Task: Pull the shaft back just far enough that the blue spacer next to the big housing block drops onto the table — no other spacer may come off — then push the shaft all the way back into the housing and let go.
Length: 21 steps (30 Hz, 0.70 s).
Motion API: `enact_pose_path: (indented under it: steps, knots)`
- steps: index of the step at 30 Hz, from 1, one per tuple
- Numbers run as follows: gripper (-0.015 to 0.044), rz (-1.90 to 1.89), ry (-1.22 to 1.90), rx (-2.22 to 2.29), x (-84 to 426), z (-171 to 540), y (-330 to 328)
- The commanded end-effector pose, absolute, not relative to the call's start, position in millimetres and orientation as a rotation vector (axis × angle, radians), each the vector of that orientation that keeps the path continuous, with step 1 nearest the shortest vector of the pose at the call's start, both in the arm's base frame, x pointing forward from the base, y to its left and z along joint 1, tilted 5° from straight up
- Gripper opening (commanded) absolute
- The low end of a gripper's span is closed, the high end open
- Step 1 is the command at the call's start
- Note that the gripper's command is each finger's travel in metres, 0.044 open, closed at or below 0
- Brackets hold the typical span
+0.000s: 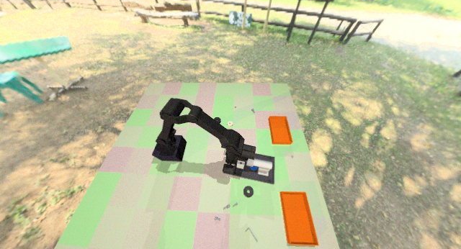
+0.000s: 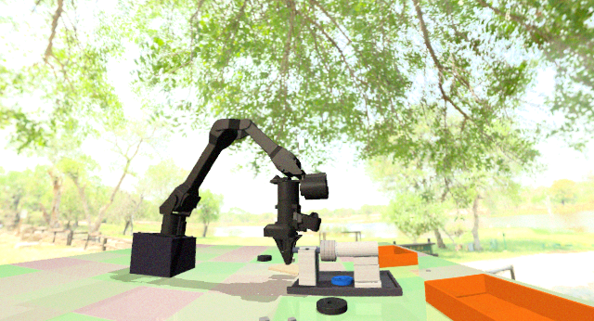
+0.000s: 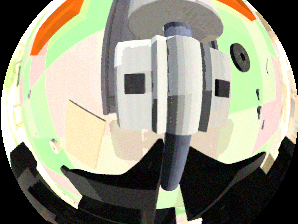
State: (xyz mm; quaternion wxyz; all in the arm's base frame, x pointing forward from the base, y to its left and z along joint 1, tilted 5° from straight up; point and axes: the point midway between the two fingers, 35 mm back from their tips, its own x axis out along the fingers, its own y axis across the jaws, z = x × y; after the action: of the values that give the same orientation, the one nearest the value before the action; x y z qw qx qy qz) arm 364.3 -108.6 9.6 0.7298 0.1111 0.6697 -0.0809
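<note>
One task half looks done: nearest us, the blue spacer (image 1: 253, 168) (image 2: 342, 280) lies flat on the dark base (image 1: 271, 178) (image 2: 297, 290); behind it, our gripper (image 1: 229, 170) (image 2: 288, 262) (image 3: 166, 143) grips the shaft (image 2: 295, 250) (image 3: 176, 157), leaving the final push and release.
</note>
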Motion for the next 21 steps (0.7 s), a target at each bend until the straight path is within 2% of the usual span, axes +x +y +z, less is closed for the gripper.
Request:
enact_pose_path:
  steps: [1,21]
  knots:
    - [0.0,-0.18,1.465,0.244,368.6,12.6,-109.7]
    - [0.0,-0.18,1.464,0.244,374.1,13.2,-111.3]
